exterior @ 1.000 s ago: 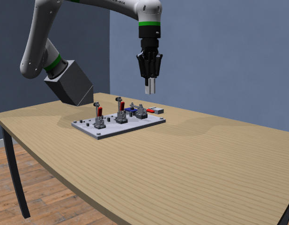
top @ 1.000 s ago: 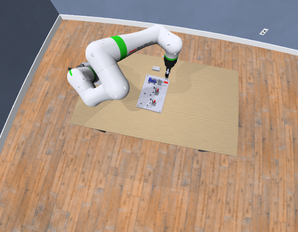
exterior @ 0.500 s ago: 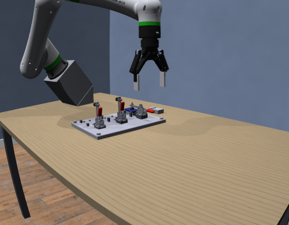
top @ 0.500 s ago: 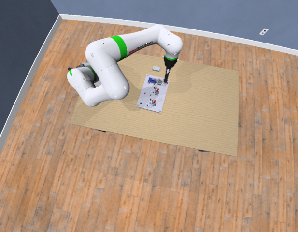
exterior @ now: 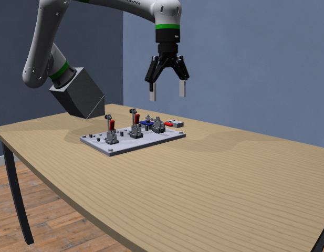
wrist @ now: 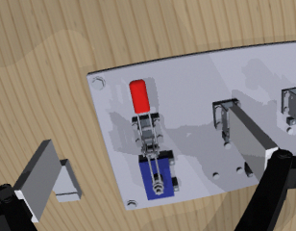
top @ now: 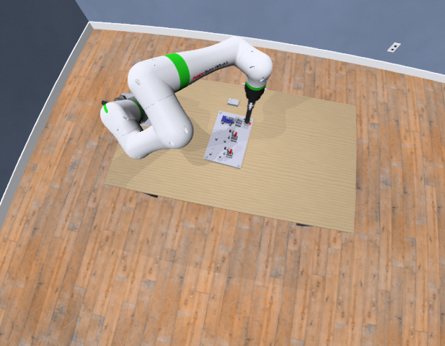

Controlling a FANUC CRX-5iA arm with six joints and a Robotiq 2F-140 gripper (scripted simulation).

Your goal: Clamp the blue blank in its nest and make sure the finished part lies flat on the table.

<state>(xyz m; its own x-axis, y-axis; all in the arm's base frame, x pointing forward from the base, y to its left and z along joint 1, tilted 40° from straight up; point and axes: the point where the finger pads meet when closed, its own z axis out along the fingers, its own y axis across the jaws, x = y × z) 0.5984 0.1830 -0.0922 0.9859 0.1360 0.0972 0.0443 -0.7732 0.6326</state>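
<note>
One clamp lies down on your blank in its nest; the pincer hangs wide, empty (slotted part flat on tabletop). Verify lock next.

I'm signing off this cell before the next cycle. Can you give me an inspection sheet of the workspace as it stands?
Surface: wooden table carrying grey fixture plate.
Job's things: blue blank in end nest, clamp bar over it, red handle down flat; finished part on the table beside the plate.
Clutter: nothing seen.
Grippers: gripper above the plate, jaws wide open, empty.
Cables: nothing seen.
Surroundings: blue walls, wood floor, wall socket.
</note>
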